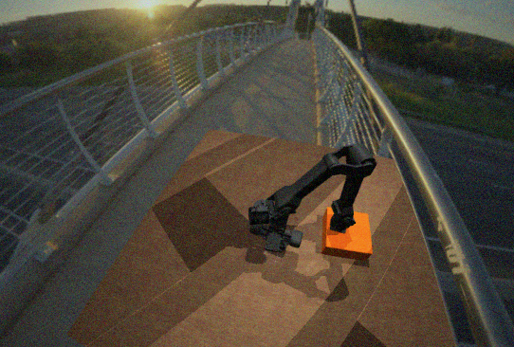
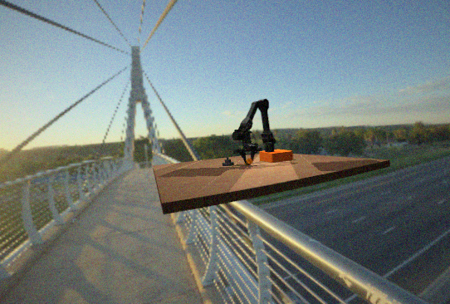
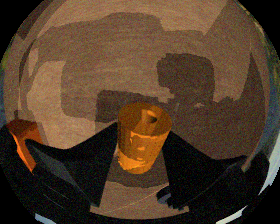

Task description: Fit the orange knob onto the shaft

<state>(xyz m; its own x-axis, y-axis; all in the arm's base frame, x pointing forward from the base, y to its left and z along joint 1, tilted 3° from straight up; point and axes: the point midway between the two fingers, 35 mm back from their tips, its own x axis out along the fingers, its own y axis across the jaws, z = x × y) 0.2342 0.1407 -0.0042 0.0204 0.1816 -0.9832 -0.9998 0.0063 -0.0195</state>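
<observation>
The orange knob is between the two dark fingers. In the wrist view its end face with an off-centre hole shows. My gripper is shut on the knob's sides, low at the table top; I cannot tell whether the knob touches the table. The dark round pedestal stands to the left of the gripper in the exterior view, apart from it, with its shaft upright. In the wrist view a small grey part of it shows beside the right finger. In the top view the arm hides the knob and the pedestal.
The arm's orange base block is to the right of the gripper in the top and exterior views. The brown table carries dark shadow patches. Its edges show in the top and exterior views.
</observation>
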